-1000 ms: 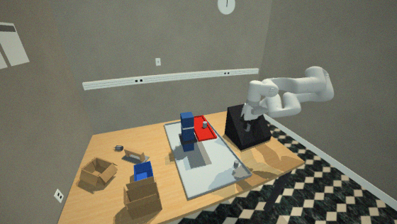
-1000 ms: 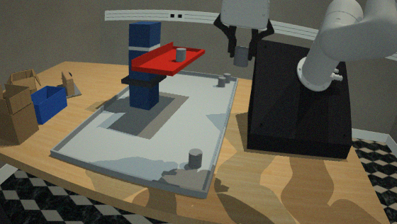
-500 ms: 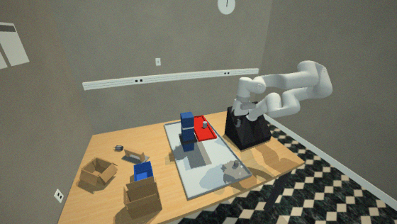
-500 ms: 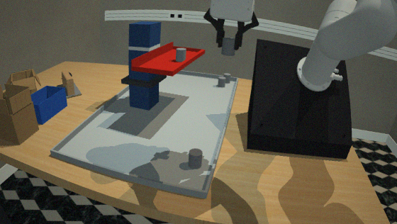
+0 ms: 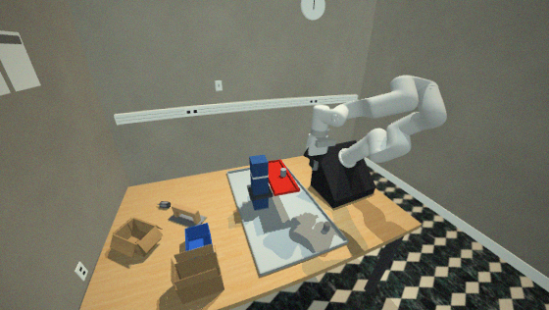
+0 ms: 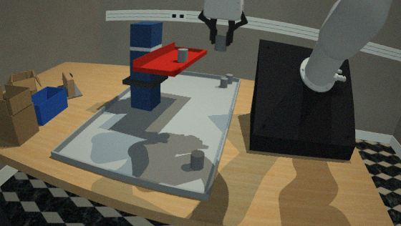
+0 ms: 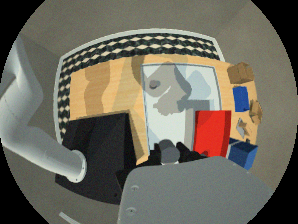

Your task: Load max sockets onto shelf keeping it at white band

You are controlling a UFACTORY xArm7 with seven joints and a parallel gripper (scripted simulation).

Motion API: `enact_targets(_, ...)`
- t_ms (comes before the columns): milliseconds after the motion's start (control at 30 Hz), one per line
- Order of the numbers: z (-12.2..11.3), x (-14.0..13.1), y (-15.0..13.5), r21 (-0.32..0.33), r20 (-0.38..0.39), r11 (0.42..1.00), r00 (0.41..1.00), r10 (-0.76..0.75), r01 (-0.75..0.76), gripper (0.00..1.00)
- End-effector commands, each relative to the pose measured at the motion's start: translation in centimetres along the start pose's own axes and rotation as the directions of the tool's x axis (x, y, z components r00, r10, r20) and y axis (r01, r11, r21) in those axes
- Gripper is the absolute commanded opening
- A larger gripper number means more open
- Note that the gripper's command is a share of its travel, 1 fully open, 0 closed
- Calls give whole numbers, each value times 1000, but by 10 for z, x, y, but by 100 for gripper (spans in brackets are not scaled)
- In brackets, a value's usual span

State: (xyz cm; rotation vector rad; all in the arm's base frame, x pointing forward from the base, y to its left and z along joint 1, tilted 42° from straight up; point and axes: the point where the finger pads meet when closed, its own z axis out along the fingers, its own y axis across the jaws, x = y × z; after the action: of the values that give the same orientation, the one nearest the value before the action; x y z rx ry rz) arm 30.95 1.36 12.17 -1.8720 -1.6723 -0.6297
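A red rimmed shelf (image 6: 168, 61) hangs on a blue post (image 6: 145, 64), just below the post's white band (image 6: 145, 48). One grey socket (image 6: 182, 54) stands on the shelf inside the rim. My gripper (image 6: 222, 37) is shut on another grey socket (image 6: 220, 43), held in the air to the right of the shelf and a little above it. It also shows in the top view (image 5: 316, 159). Two sockets (image 6: 226, 80) stand at the far corner of the grey tray. One socket (image 6: 197, 159) stands near the tray's front edge. In the wrist view the held socket (image 7: 172, 155) is left of the shelf (image 7: 213, 132).
A black collar (image 6: 145, 81) rings the post under the shelf. The black robot base (image 6: 301, 104) stands right of the tray (image 6: 154, 129). Cardboard boxes (image 6: 18, 107) and a blue bin (image 6: 50, 104) sit at the table's left side.
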Motion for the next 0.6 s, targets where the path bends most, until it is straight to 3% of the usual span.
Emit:
enact_targets(0,-1,-1,1,-4,0,1000,1000,1,-1,0)
enact_targets(300,-2,-1,3,-4,0,999,999,-34,34,0)
enact_targets(567,-3,0,11,-5,-3,972,972,-233,233,0)
